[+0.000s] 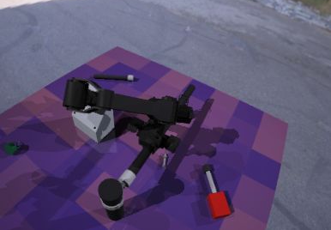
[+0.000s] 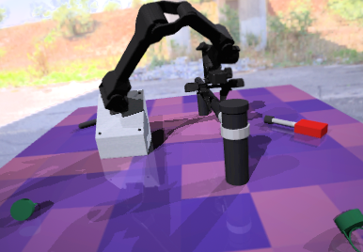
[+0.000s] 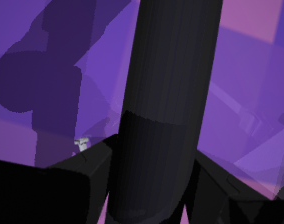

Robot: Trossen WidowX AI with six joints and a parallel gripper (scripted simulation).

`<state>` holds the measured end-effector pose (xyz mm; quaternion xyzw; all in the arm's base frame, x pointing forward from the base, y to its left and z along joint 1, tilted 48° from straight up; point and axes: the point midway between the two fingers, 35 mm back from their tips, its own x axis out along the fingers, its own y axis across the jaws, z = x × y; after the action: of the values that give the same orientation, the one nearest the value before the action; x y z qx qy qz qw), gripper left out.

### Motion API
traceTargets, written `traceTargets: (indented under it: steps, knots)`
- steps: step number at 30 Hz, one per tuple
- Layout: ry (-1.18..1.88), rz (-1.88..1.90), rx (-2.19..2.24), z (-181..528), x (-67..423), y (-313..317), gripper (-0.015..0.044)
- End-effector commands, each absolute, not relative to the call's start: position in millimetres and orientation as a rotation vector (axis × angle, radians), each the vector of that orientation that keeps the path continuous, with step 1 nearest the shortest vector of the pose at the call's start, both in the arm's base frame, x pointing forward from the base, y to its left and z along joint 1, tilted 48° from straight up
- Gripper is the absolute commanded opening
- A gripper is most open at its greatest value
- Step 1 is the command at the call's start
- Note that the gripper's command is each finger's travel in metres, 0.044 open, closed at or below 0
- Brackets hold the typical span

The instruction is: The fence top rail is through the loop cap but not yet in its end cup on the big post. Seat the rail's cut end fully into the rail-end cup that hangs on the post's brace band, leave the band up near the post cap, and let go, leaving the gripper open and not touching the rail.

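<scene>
The black top rail runs aslant from the back right down to the big black post. Its lower end meets a light-coloured rail-end cup right beside the post's top; I cannot tell how deep it sits. The white brace band rings the post a little below its cap. My gripper is shut on the rail at about its middle. In the wrist view the rail fills the frame between the dark fingers. The loop cap is hidden behind the gripper.
The arm's grey base box stands left of the rail. A small bolt lies beside the rail. A red-handled tool lies at the right, a black rod at the back, and green parts at the left.
</scene>
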<state>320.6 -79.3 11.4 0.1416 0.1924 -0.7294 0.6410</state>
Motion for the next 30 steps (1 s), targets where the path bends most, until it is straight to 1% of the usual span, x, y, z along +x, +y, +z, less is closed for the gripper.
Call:
traceTargets:
  steps: [1, 30]
  knots:
    - [0.425, -1.653, 0.311, 18.0, 322.3, -80.7, 0.0000]
    - [0.437, -1.663, 0.319, 13.0, 321.0, -79.2, 0.0000]
